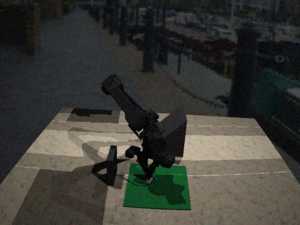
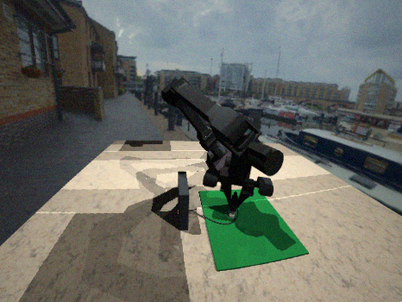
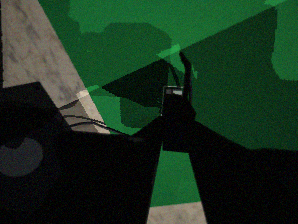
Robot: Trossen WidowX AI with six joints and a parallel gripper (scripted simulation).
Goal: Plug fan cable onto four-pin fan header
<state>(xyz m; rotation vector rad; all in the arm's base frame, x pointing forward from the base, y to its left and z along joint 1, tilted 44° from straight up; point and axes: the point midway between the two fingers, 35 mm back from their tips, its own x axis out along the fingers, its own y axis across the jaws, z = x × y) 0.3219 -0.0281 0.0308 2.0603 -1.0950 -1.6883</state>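
The green board lies flat. The fan stands upright, dark and thin, left of the board. Its dark cable curves over the board's left edge to the fingertips. My gripper points down, low over the board, and is shut on the cable's plug, dark and mostly hidden between the fingers. The small pale header shows right at the fingertips in the wrist view. How deep the plug sits in it is hidden.
The pale stone-like table top surrounds the board, with dark shadows across both. The fan stands close to the gripper's left side. The arm leans in from behind over the board. A dark slanted panel shows behind the gripper.
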